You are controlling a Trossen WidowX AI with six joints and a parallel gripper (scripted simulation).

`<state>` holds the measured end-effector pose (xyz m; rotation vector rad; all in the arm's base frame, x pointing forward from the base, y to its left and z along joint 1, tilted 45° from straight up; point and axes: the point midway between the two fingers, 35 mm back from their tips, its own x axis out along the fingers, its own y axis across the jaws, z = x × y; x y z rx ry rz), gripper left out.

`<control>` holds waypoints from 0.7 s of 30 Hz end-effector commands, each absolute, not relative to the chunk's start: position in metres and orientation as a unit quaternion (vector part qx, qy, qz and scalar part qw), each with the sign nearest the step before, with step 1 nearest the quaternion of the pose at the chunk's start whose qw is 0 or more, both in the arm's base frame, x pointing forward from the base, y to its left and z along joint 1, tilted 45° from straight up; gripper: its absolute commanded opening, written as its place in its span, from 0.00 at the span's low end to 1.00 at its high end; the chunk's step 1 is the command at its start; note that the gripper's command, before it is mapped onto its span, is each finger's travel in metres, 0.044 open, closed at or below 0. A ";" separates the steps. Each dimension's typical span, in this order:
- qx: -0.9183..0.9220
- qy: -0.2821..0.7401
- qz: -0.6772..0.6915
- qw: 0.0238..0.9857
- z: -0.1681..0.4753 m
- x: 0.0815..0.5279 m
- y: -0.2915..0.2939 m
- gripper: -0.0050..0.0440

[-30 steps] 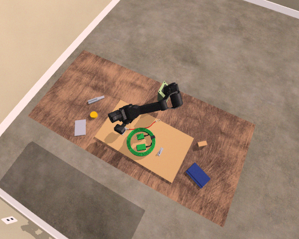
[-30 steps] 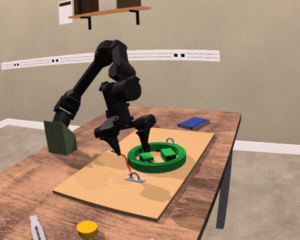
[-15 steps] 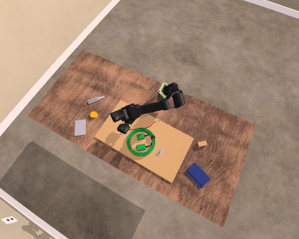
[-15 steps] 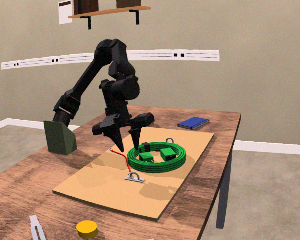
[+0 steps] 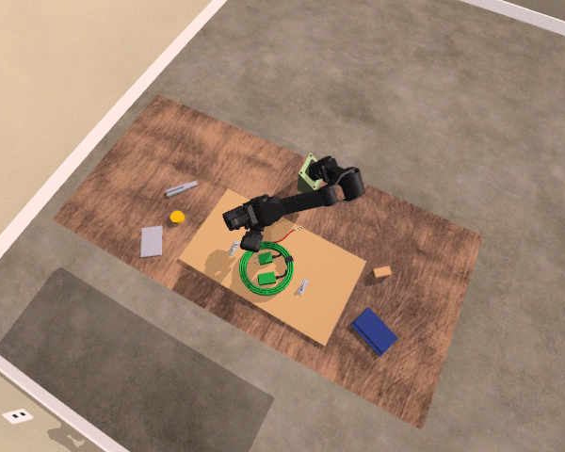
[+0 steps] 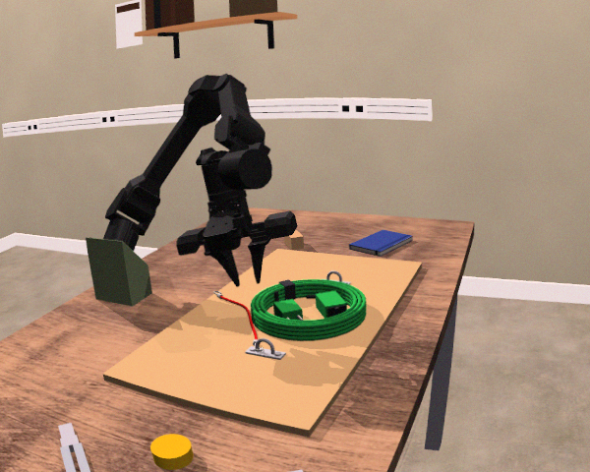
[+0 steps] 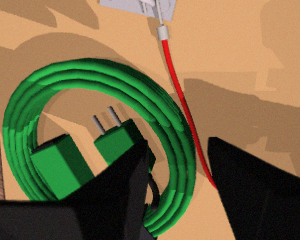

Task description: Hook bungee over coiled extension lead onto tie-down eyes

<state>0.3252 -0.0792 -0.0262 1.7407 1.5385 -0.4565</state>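
The green coiled extension lead (image 5: 266,267) lies flat on the tan board (image 5: 321,272), with its two green plugs inside the coil (image 6: 308,307). One tie-down eye (image 6: 265,349) is on the near side of the coil and the other (image 6: 334,276) on the far side. The red bungee (image 6: 239,307) is hooked to the near eye and runs along the board beside the coil to its free hook (image 6: 219,293). My gripper (image 6: 245,280) hovers above the bungee, partly open and empty. In the wrist view the bungee (image 7: 177,85) passes between the fingers, from the eye plate (image 7: 140,7).
On the wooden table are a yellow disc (image 5: 176,216), a grey plate (image 5: 151,241), a grey tool (image 5: 180,188), a small wooden block (image 5: 381,271) and a blue book (image 5: 374,330). The arm's green base block (image 6: 117,278) stands behind the board.
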 end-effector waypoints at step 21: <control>0.564 0.663 -0.052 0.489 0.019 0.269 -0.033 0.41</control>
